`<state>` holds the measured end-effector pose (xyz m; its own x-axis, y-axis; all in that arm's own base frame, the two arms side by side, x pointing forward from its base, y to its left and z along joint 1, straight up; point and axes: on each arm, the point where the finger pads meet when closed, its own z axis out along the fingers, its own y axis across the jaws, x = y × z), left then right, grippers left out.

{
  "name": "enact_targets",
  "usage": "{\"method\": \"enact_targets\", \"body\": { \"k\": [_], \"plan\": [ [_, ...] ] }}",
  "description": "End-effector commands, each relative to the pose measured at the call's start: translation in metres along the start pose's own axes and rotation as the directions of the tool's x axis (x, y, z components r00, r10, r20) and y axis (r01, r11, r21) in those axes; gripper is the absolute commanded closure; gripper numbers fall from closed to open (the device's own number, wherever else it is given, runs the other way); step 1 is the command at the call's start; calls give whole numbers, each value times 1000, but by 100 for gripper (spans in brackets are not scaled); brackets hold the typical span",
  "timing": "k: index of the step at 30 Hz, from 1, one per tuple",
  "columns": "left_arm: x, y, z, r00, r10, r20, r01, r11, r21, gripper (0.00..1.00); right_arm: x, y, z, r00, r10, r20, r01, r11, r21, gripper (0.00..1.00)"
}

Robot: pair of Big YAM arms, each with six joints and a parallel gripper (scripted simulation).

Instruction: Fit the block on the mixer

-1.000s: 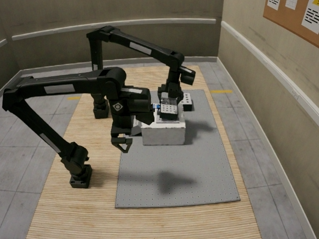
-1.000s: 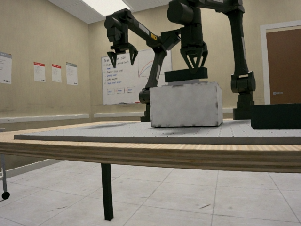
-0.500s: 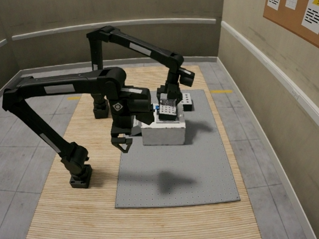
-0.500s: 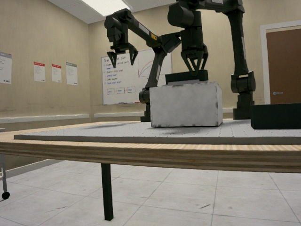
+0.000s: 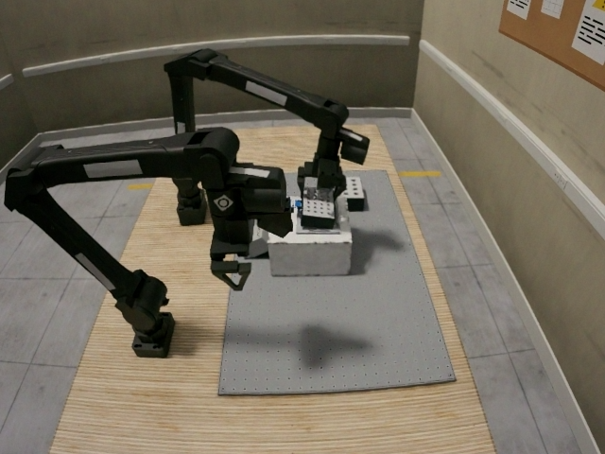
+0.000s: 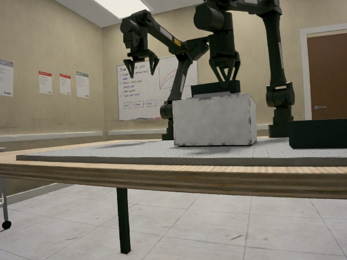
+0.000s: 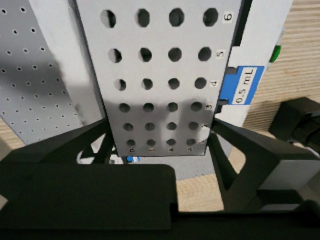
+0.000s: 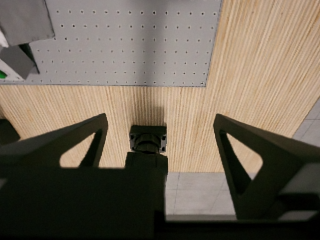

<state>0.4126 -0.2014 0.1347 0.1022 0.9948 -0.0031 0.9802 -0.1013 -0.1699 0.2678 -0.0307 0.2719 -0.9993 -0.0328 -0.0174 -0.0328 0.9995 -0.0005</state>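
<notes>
Left gripper: pinching 0.5 mL block over mixer | right gripper: spread, aside | risk: rear edge missing the lip, seating unclear, so pressing could pop it loose, latch unclicked

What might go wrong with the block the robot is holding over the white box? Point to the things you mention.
The left pincer [image 6: 224, 84] [image 7: 160, 120] grips the 0.5 mL block [image 5: 319, 207] [image 6: 216, 87] [image 7: 160, 80] at one end, so it might twist or slip. It looks tilted above the mixer [image 5: 310, 256] [image 6: 212, 120], so its rear edge could miss the lip and the latch might not click.
</notes>
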Motion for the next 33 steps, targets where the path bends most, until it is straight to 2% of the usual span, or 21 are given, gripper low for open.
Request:
{"method": "enact_targets", "body": {
  "k": [1,12,19,33],
  "plan": [
    [-13,21,-54,999,8,51,-2,991,-133,100,-2,-2,-7,1000,20,5,-20,1000,4,0],
    [-20,22,-59,998,23,53,-15,989,-145,100,-1,-2,-6,1000,21,4,-21,1000,5,0],
    [-11,22,-60,999,4,51,2,991,-130,100,-1,-2,-6,1000,21,3,-21,1000,5,0],
    [-8,26,-47,999,-3,43,8,995,-104,100,-1,-2,-6,1000,21,2,-21,1000,4,0]
  ]
}}
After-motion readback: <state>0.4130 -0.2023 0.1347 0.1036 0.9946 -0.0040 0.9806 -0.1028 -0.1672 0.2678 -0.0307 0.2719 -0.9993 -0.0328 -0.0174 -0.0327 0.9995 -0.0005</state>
